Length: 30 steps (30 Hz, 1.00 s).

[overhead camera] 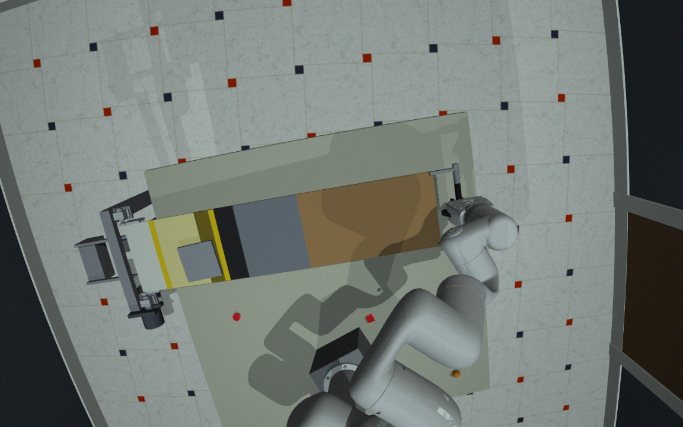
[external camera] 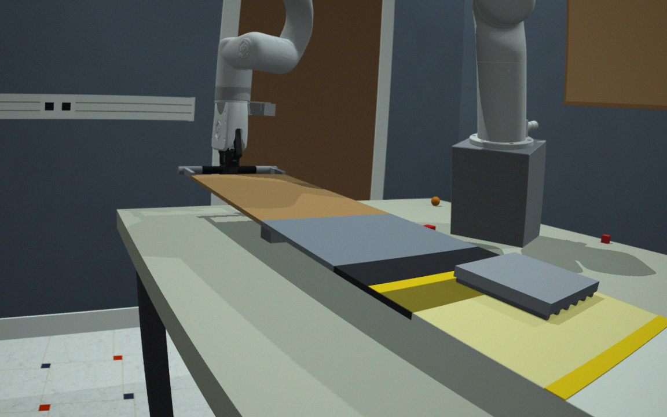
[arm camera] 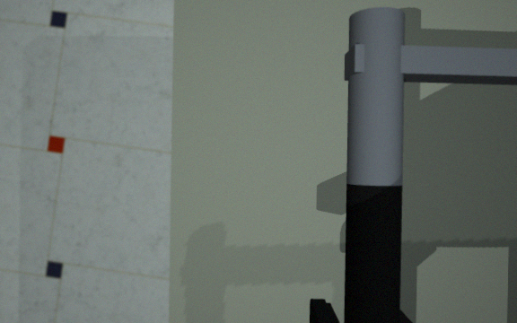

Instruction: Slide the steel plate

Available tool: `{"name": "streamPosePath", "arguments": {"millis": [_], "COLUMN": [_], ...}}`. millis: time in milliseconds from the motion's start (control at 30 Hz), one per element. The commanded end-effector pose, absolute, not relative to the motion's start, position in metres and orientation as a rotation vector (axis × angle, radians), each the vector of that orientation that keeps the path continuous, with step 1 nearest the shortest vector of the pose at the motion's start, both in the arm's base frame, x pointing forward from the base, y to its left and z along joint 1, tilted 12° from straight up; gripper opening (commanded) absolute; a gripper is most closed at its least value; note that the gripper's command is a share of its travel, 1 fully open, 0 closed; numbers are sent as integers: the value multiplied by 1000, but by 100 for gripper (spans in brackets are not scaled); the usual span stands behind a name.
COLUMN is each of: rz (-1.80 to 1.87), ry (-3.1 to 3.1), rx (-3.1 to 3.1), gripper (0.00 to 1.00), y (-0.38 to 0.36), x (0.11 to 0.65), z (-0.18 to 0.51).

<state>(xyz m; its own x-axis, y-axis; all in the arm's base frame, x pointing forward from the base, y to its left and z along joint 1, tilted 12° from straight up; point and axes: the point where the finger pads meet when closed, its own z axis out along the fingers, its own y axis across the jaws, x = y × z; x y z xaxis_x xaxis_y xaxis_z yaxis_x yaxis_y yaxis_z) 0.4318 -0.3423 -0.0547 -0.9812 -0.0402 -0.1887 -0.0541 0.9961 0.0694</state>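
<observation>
The long tray [overhead camera: 301, 233] lies on the table, its handle end only a little raised in the side view [external camera: 325, 223]. The steel plate [overhead camera: 199, 260] lies flat on the pale tinted band [external camera: 527, 332], between the two solid yellow lines. Its edge on the black-strip side sits right against that solid line [overhead camera: 219, 244]. It is well clear of the other line [external camera: 610, 352]. My gripper [external camera: 229, 155] points down and is shut on the black middle of the tray's handle bar [arm camera: 373, 135]. A small grey rest block [external camera: 271, 233] shows just under the tray's edge; I cannot tell whether they touch.
The arm's dark pedestal [external camera: 496, 189] stands beside the tray. Two small red pieces [overhead camera: 369, 318] [overhead camera: 236, 316] and an orange ball [overhead camera: 456, 373] lie on the table near it. The tray's hinge bracket [overhead camera: 115, 254] hangs over the table's left end.
</observation>
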Motion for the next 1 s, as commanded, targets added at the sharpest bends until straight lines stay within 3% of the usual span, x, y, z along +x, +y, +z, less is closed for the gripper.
{"name": "streamPosePath", "arguments": {"millis": [0, 967], "rz": [113, 113], "ry": [2949, 2949], "rx": [-71, -71], "gripper": [0, 0], "y": [-343, -342], "x": [438, 441], "z": [-75, -90]}}
